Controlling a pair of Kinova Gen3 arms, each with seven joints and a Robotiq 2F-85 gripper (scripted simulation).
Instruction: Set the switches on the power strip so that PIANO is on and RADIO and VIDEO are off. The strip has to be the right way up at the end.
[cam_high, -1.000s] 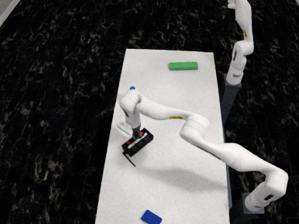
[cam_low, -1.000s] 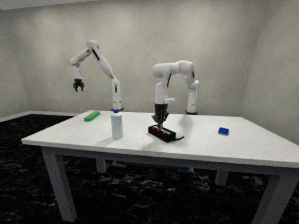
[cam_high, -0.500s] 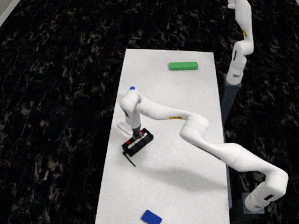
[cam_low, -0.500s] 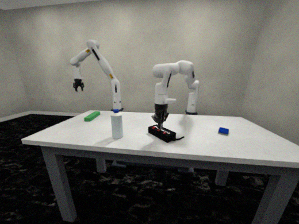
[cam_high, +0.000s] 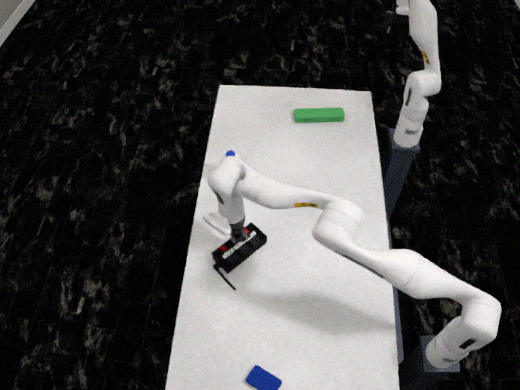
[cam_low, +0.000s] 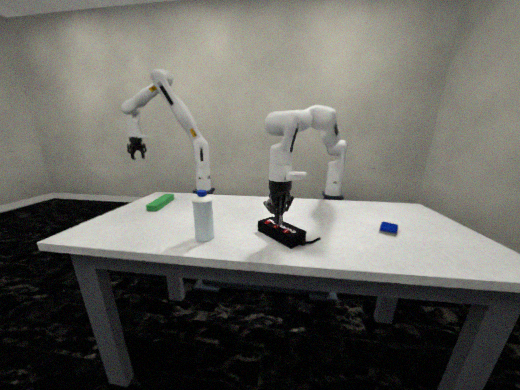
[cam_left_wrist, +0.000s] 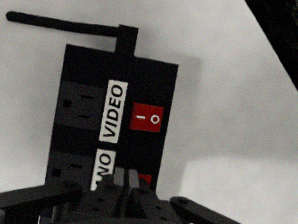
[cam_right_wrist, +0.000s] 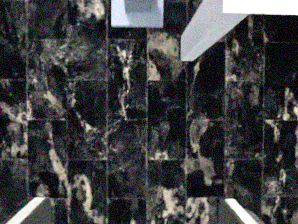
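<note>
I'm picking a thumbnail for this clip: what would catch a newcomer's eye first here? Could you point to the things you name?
Probably the white left arm (cam_high: 345, 220) (cam_low: 302, 120), reaching across the pale table to bring its closed gripper (cam_high: 240, 236) (cam_low: 279, 220) (cam_left_wrist: 126, 181) down at the black power strip (cam_high: 232, 260) (cam_low: 282, 234) (cam_left_wrist: 82, 65). Next, the bright green block (cam_high: 319, 115) (cam_low: 160, 203) near the table's far end in the top view.

Rounded white casings (cam_high: 280, 192) (cam_low: 300, 120) on both arms, with smooth bulging joints, black inset strips and yellow labels (cam_high: 306, 205) (cam_low: 193, 132); dark, angular linkages around black-and-grey jaws (cam_low: 280, 202).
</note>
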